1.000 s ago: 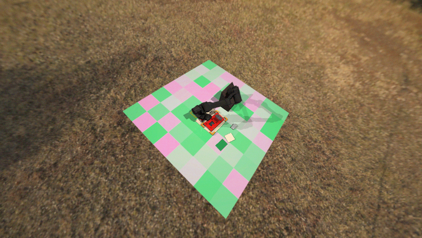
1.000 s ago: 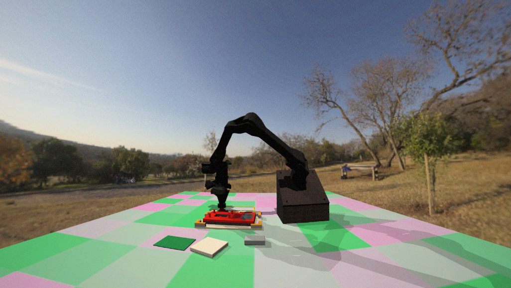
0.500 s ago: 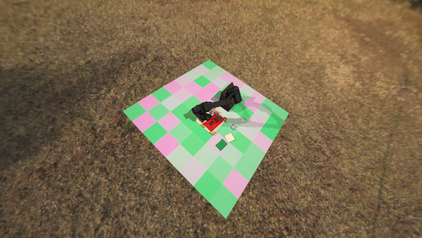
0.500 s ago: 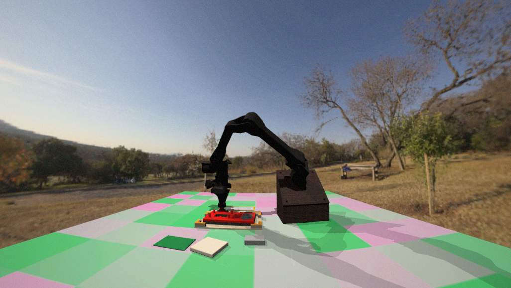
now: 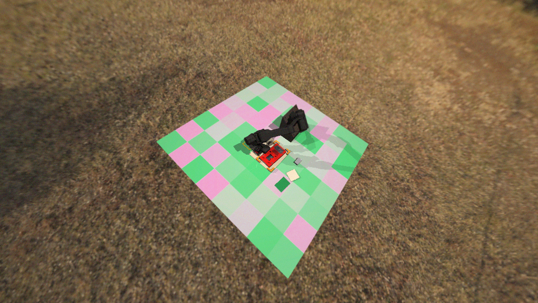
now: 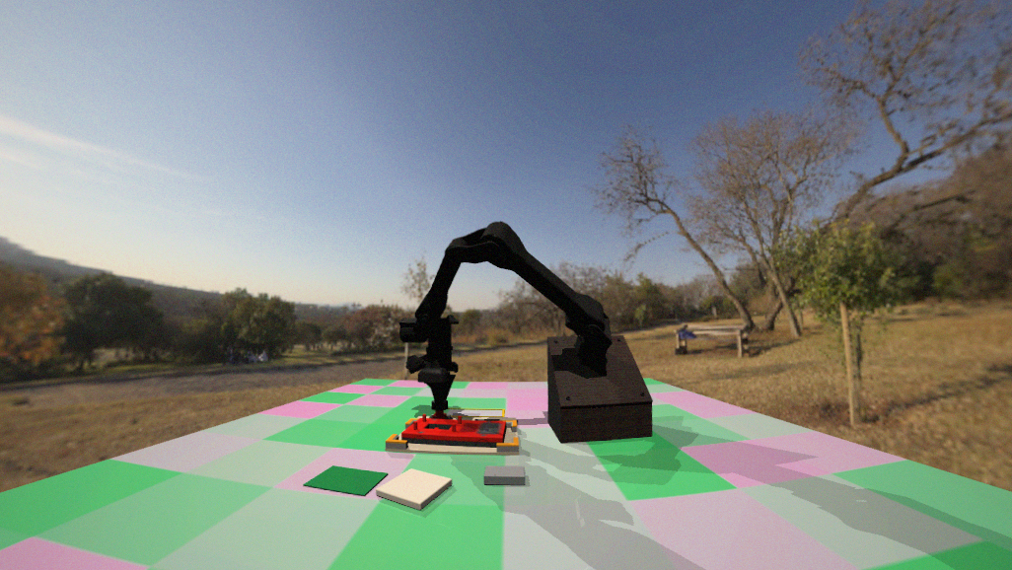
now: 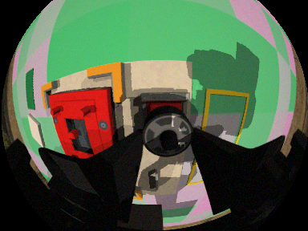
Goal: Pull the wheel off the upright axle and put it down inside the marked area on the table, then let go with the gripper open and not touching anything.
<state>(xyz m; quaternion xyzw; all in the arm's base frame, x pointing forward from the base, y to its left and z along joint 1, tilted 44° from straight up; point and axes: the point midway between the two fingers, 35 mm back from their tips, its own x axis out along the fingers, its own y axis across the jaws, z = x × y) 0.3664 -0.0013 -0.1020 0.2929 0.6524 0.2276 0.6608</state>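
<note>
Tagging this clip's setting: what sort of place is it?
An outdoor spot, likely dry parkland: bare trees and brown grass under open sky, a bench behind. The arm works on a pink-and-green checkered table.

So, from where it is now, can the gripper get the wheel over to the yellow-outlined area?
Probably yes. The gripper is shut on the wheel, and the yellow-outlined area lies just beside the board, with nothing visible between them.
</note>
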